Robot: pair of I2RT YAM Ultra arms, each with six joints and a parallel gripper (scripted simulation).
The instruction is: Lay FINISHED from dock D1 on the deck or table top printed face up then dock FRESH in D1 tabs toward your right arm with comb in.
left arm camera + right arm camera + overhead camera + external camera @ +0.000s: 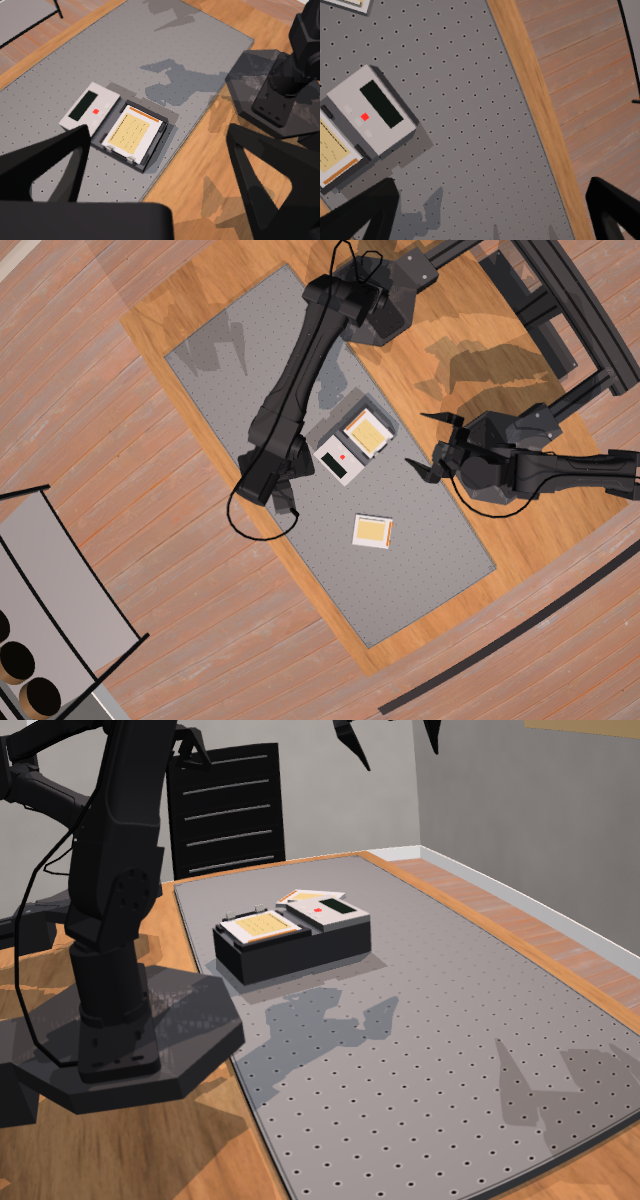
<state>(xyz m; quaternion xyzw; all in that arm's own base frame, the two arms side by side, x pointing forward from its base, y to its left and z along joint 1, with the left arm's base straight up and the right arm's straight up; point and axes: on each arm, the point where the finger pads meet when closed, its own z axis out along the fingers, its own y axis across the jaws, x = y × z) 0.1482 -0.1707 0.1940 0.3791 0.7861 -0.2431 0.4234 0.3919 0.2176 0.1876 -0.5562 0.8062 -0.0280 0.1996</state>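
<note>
white finished cassette (368, 433) (263, 924) (129, 132) (331, 150): printed face up in the dock (351, 469) (310, 957) (102, 95) (385, 142), orange tab strip at the end nearer the right arm.
spring hooks (388, 437) (259, 907) (131, 160): at the edge opposite the tabs; lift that edge first, gently, then draw the tabs out last.
loose dock: likely to lift or slide with the pull, so steady it with the other gripper.
fresh cassette (372, 531) (310, 896) (351, 5): lying on the grey deck (413, 550) (439, 1050) (115, 60) (470, 100), apart from the dock; comb too small to judge, so best kept from any squeeze.
set-down: choose bare deck well away from fresh, and lower flat.
left gripper (414, 436) (193, 751) (158, 129): spread about fully, holding nothing, touching nothing.
right gripper (283, 498) (403, 761) (493, 181): also spread wide, nothing held, raised above the deck.
</note>
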